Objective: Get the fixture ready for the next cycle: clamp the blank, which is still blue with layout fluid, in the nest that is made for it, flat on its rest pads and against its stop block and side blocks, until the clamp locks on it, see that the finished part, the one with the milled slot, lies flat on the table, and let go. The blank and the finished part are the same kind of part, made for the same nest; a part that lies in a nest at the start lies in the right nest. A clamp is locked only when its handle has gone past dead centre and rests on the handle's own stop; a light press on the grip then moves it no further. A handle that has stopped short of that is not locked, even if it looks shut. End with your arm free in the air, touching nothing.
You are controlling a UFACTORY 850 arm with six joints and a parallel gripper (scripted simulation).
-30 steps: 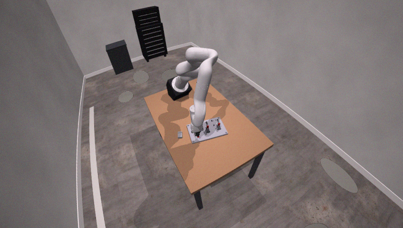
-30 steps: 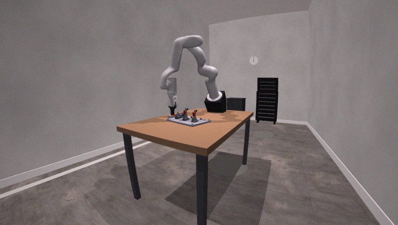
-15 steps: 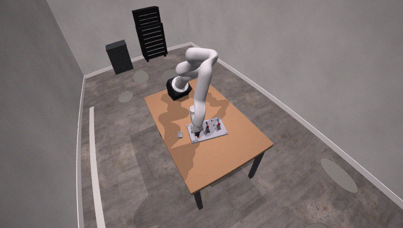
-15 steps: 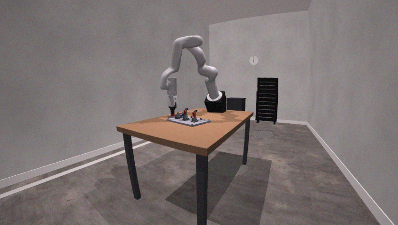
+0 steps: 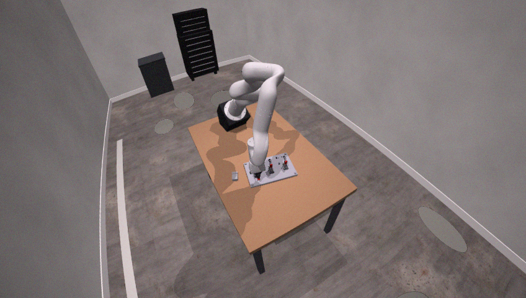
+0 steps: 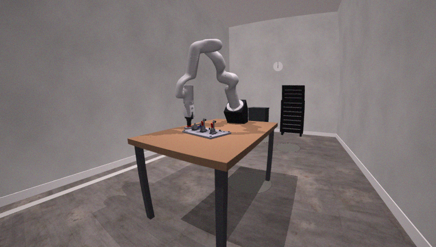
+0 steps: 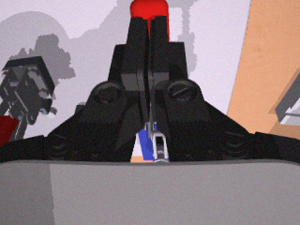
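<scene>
The grey fixture plate (image 5: 273, 167) lies on the table and also shows in the exterior view (image 6: 206, 131). My gripper (image 5: 257, 176) (image 6: 188, 123) is shut and empty, and points down at the plate's left end. In the wrist view the closed fingertips (image 7: 150, 24) rest at the red grip (image 7: 149, 7) of a clamp handle that lies low. A bit of the blue blank (image 7: 149, 146) shows under the fingers in that nest. The finished part (image 5: 234, 176), small and grey, lies on the table left of the plate. I cannot tell whether the handle rests on its stop.
Two more clamps (image 5: 270, 166) (image 5: 285, 163) with red grips stand upright on the plate to the right of my gripper. One of them shows at the wrist view's left edge (image 7: 25, 90). The arm's base (image 5: 232, 117) stands at the table's far end.
</scene>
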